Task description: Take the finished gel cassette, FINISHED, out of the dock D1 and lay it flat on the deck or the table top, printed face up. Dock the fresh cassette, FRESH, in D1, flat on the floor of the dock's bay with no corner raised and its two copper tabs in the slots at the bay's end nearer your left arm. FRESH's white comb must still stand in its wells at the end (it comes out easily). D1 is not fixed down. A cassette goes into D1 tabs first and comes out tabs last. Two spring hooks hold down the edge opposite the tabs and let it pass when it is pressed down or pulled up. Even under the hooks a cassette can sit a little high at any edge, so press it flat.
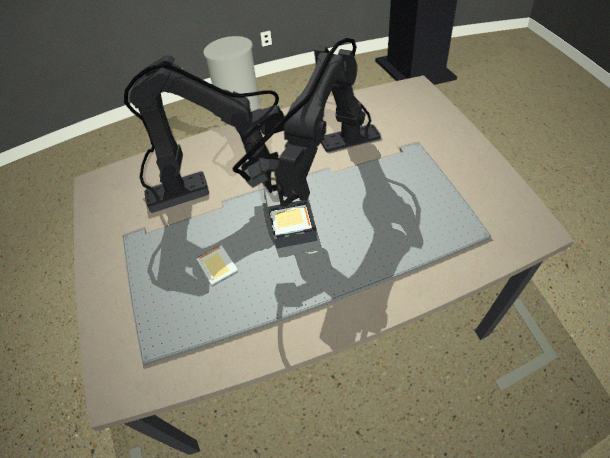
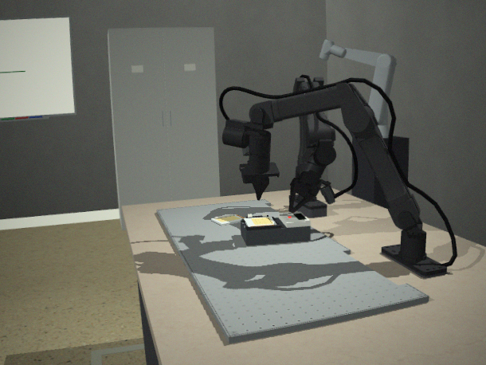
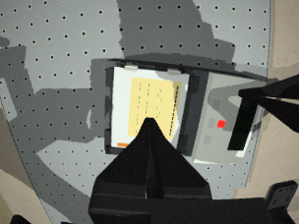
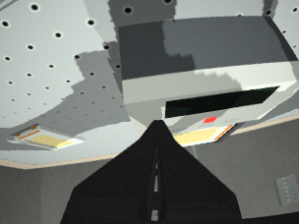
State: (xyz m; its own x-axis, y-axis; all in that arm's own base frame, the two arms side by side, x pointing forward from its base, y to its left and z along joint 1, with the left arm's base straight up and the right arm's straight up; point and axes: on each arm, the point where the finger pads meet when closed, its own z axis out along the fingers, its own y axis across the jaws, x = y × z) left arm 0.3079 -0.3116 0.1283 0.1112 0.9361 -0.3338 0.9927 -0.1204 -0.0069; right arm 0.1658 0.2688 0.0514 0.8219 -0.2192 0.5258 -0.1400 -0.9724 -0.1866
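Note:
Dock D1 (image 1: 296, 240) (image 2: 275, 237) (image 3: 198, 93) (image 4: 148, 51) stands on the deck. A cassette (image 1: 290, 218) (image 2: 259, 221) (image 3: 123, 98) (image 4: 194, 138) lies in its bay, copper at the left-arm end; marks in its yellow gel suggest FINISHED. Whether it sits fully flat is unclear. The other cassette (image 1: 215, 265) (image 2: 227, 219) (image 4: 49, 141), apparently FRESH, lies on the deck; its comb is not clearly visible. My left gripper (image 2: 259, 198) (image 3: 149, 123) is shut, empty, above the docked cassette. My right gripper (image 2: 292, 210) (image 3: 240, 92) (image 4: 157, 128) is shut, empty, at the dock's display end.
The perforated deck (image 1: 400, 200) (image 2: 279, 315) surrounds the dock, with the wooden table top (image 1: 450, 285) beyond its edges. The two arms stand close together over the dock. Two spring hooks show at the bay end opposite the copper. A red mark and dark display are on the dock's panel.

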